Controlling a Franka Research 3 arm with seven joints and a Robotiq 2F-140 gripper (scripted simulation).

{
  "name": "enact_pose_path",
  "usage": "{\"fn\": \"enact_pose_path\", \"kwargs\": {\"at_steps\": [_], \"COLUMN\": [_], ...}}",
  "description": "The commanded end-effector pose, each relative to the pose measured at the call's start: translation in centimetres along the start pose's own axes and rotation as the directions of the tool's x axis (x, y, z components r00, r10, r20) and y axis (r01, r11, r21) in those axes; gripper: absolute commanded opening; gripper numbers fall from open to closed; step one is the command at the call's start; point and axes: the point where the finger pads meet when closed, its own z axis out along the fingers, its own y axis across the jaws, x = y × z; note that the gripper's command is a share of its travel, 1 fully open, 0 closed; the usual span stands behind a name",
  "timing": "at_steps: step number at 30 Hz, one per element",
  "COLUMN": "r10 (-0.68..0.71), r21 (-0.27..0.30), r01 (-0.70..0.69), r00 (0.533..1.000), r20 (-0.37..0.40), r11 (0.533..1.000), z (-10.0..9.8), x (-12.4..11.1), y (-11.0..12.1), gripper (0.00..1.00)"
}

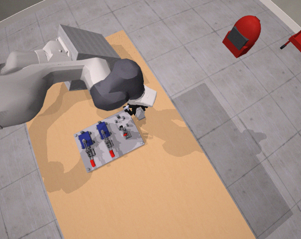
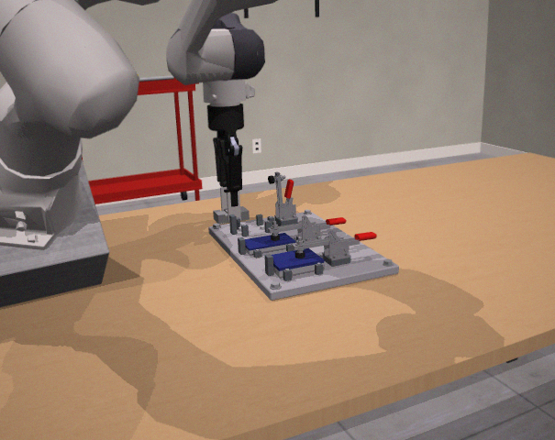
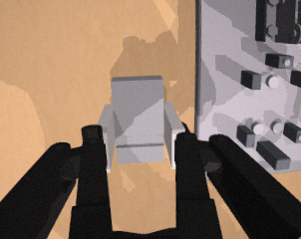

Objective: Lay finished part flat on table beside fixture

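My gripper (image 3: 139, 118) is shut on the grey finished part (image 3: 139, 119), gripping its two sides. It holds the part over the wooden table just beside the far edge of the fixture plate (image 1: 109, 139). The part also shows in the top view (image 1: 140, 113) and in the exterior view (image 2: 230, 203), low over the table. Two blue blanks (image 1: 84, 139) (image 1: 102, 129) sit on the plate under toggle clamps with red handles lying flat. The third station (image 1: 124, 131) is empty and its clamp handle (image 2: 288, 188) stands upright.
The robot's grey base block (image 2: 35, 256) stands on the table left of the fixture. A red cart (image 2: 172, 142) stands behind the table. A red welding helmet (image 1: 242, 34) lies on the floor.
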Motion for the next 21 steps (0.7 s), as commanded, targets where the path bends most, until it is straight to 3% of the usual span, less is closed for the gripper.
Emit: {"fn": "enact_pose_path", "kwargs": {"at_steps": [1, 21], "r10": [-0.005, -0.005], "r21": [0.005, 0.005], "r01": [0.005, 0.005], "r00": [1.0, 1.0], "r20": [-0.003, -0.003], "r11": [1.0, 1.0], "z": [0.08, 0.41], "x": [0.15, 0.12], "y": [-0.15, -0.11], "gripper": [0.0, 0.0]}}
